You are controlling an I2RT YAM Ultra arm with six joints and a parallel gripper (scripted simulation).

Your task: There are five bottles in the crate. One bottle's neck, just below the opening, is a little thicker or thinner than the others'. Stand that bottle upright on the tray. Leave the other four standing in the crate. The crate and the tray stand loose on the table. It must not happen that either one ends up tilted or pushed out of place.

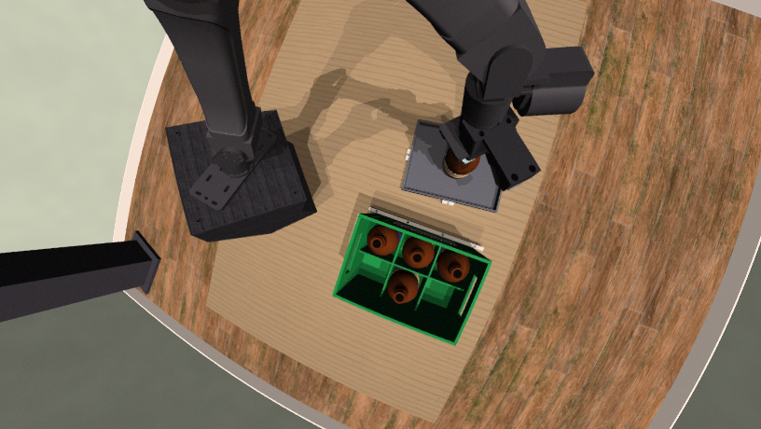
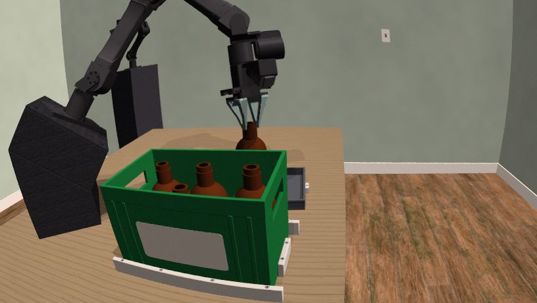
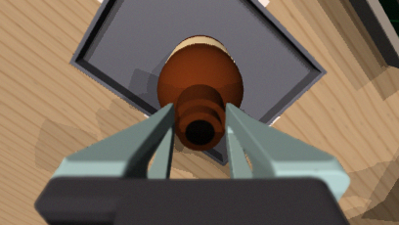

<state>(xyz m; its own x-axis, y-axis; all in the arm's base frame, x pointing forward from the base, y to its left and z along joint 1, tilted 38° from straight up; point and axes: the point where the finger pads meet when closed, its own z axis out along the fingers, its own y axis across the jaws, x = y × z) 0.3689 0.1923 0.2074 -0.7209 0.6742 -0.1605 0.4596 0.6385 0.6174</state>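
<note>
And here's the claw (image 1: 467, 159) (image 2: 251, 127) (image 3: 199, 112), closed firmly on a brown bottle (image 1: 461, 168) (image 2: 251, 142) (image 3: 200, 73), a fingertip on either side of its neck! The mouth pokes out between the fingers, and the bottle looks upright, right over the gray tray (image 1: 426, 159) (image 2: 297, 188) (image 3: 112, 49) on the far side of the scene. Is its base touching down? Can't tell from these angles; the green crate (image 1: 394, 318) (image 2: 187, 195) (image 3: 394, 9) blocks the low view.

Over to that crate, on the near side of the surface (image 1: 266, 277) (image 2: 319, 225) (image 3: 29, 122), and four more bottles are standing inside! Three line up along the far row: the left bottle (image 1: 382, 240), the middle bottle (image 1: 418, 252) and the right bottle (image 1: 453, 265). The fourth bottle (image 1: 402, 287) has the middle compartment of the near row.

Out to the left stands the black pedestal (image 1: 255, 213) (image 2: 56, 180), the arm (image 1: 205, 63) (image 2: 120, 41) arching from it, high over to the tray side. White strips (image 2: 199, 280) run along the crate's foot, at its near side and right end.
</note>
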